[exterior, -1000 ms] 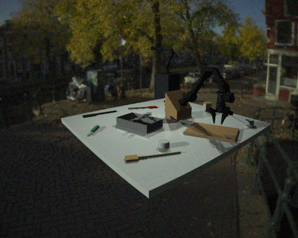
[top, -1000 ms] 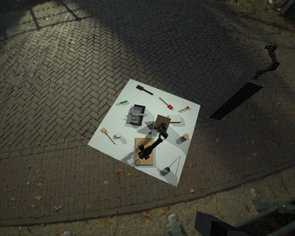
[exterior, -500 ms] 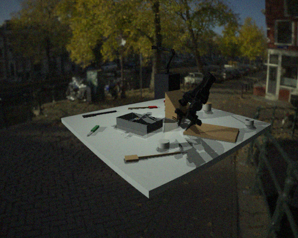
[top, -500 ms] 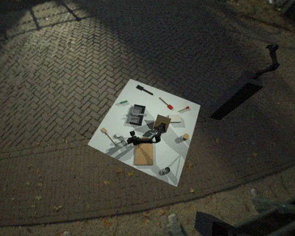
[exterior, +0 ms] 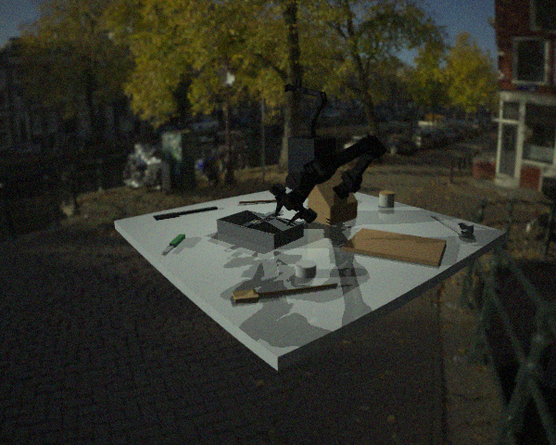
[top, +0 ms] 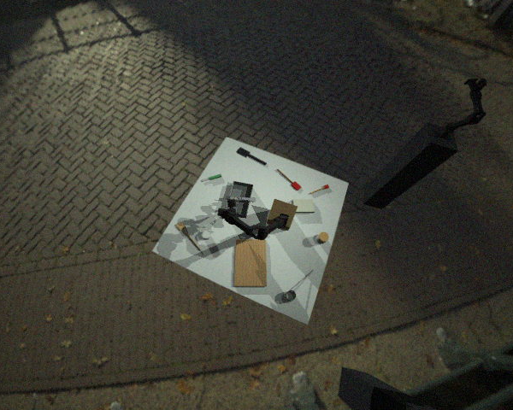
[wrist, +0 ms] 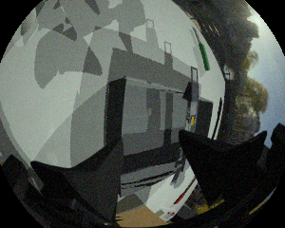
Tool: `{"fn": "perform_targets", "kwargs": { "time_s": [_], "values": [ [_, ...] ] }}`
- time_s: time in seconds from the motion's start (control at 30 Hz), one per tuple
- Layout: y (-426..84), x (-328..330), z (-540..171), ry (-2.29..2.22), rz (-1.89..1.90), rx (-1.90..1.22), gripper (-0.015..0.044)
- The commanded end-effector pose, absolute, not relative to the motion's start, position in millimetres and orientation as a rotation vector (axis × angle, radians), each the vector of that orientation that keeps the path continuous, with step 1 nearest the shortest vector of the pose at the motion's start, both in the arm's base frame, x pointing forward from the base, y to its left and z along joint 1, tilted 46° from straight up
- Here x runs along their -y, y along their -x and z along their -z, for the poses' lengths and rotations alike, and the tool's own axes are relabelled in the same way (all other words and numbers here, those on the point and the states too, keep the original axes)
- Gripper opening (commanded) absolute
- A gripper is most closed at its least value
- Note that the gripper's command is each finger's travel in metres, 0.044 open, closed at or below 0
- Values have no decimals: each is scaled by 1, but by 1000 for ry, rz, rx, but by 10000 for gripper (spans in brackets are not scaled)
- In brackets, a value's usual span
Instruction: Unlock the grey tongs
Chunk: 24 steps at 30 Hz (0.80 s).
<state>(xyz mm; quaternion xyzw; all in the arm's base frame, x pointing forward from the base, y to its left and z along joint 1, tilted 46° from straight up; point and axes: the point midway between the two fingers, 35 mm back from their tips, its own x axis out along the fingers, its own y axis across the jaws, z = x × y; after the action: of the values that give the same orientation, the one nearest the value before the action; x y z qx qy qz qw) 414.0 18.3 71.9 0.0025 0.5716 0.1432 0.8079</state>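
The grey tongs (top: pixel 248 200) (wrist: pixel 193 106) rest across the dark roasting tin (top: pixel 250 190) (exterior: pixel 245 235) (wrist: pixel 115 111). A small yellow spot marks their middle. My gripper (exterior: pixel 284 220) (wrist: pixel 152 139) is open, low over the tin. In the wrist view its right finger overlaps part of the tongs, and the gap between the fingers shows mostly the inside of the tin. Nothing is visibly held. Part of the tongs is hidden behind that finger. The wooden board (top: pixel 248 266) (exterior: pixel 398 247) lies flat, apart from the tin.
A wooden block (top: pixel 283 206) (exterior: pixel 326 212) stands beside the tin, under the arm. A white cup (exterior: pixel 305 269) and a wooden brush (top: pixel 180 226) (exterior: pixel 245 296) are near the tin. A green-handled tool (top: pixel 215 177) (exterior: pixel 176 239) (wrist: pixel 203 56) lies on its other side.
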Motion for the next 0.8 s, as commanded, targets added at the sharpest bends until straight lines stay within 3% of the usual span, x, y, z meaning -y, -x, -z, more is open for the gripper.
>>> {"fn": "perform_targets", "kwargs": {
  "time_s": [0.0,0.2,0.77],
  "values": [
    [-413,3,-51,-18,-309,-1253,260],
    [-399,59,1,-97,-301,-1343,260],
    [-407,60,3,-101,-302,-1343,260]
  ]
}}
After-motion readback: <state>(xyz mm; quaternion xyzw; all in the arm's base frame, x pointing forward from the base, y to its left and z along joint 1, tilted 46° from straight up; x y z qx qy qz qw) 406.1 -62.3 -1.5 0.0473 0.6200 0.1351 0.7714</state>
